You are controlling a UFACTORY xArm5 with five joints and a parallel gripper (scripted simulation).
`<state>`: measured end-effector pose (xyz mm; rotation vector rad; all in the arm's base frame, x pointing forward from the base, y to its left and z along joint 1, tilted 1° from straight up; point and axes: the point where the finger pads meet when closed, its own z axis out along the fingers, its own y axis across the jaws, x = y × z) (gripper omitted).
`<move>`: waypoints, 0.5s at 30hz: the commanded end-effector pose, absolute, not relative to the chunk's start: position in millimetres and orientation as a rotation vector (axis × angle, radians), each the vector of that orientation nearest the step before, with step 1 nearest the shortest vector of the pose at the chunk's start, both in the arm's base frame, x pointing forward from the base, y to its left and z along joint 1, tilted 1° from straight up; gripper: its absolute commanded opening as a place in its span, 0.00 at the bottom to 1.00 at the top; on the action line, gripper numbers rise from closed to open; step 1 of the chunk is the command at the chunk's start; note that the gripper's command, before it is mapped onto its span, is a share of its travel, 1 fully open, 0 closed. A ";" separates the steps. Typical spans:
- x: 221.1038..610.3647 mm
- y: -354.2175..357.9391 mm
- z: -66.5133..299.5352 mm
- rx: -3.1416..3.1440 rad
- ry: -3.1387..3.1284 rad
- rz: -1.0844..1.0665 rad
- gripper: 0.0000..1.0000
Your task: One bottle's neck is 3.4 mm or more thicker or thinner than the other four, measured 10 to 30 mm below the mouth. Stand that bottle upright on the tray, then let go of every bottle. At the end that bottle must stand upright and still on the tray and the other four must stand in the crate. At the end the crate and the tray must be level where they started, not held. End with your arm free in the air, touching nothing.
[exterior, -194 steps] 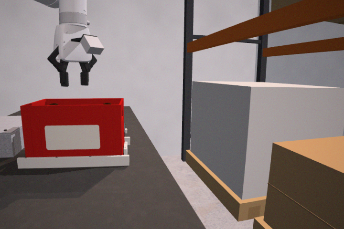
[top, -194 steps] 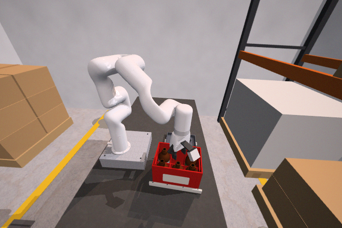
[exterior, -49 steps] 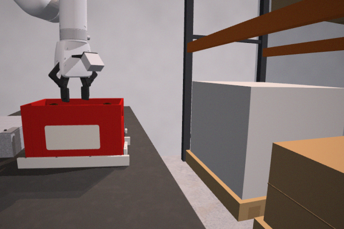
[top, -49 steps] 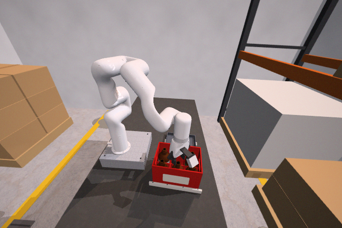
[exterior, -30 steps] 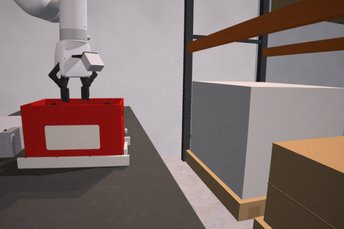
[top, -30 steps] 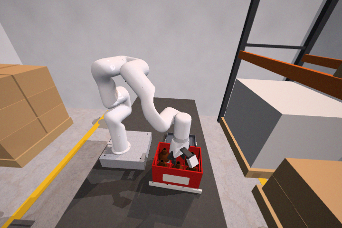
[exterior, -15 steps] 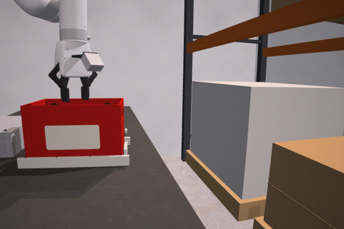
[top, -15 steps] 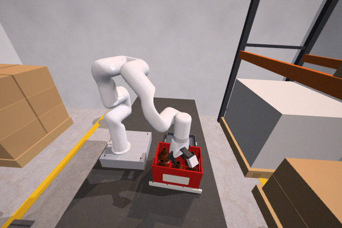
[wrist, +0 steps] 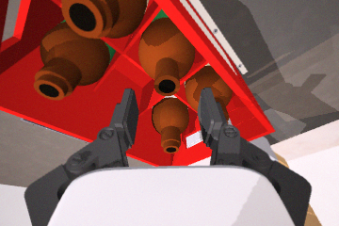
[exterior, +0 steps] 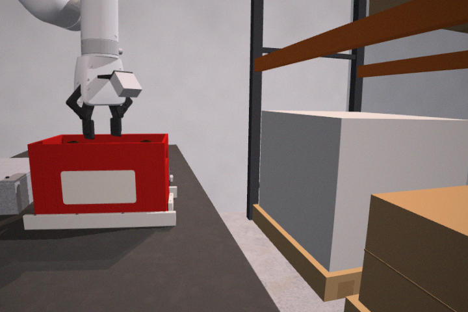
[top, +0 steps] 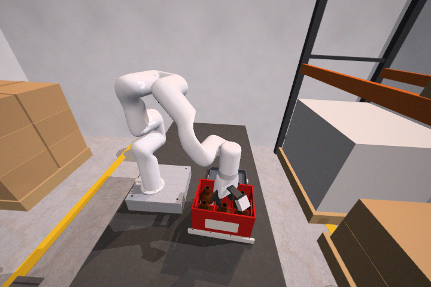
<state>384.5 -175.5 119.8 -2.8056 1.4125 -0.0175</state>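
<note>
My gripper (top: 222,199) (exterior: 102,136) (wrist: 168,100) is partly open and points down over the red crate (top: 197,219) (exterior: 43,176) (wrist: 83,113), fingertips near rim height, with nothing held. Five brown bottles stand in the crate. In the wrist view they are a near bottle (wrist: 113,21), a left bottle (wrist: 75,52), a middle bottle (wrist: 167,44), a small-looking bottle (wrist: 169,115) and a right bottle (wrist: 207,87), partly behind a finger. I cannot tell which neck differs. The dark tray (top: 242,174) is behind the crate, partly hidden by it and the arm.
A white strip (top: 222,236) (exterior: 98,220) runs along the crate's front base. The grey robot base block (top: 175,176) stands left of the crate. Stacked cartons (top: 29,128) stand at the far left, and a large white box (top: 385,176) (exterior: 381,184) and shelving are at the right.
</note>
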 end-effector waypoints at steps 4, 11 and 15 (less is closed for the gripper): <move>385.6 -176.0 120.2 -2.805 1.412 -0.023 0.65; 385.5 -176.2 116.3 -2.805 1.412 -0.023 0.65; 385.4 -176.3 112.7 -2.805 1.412 -0.023 0.65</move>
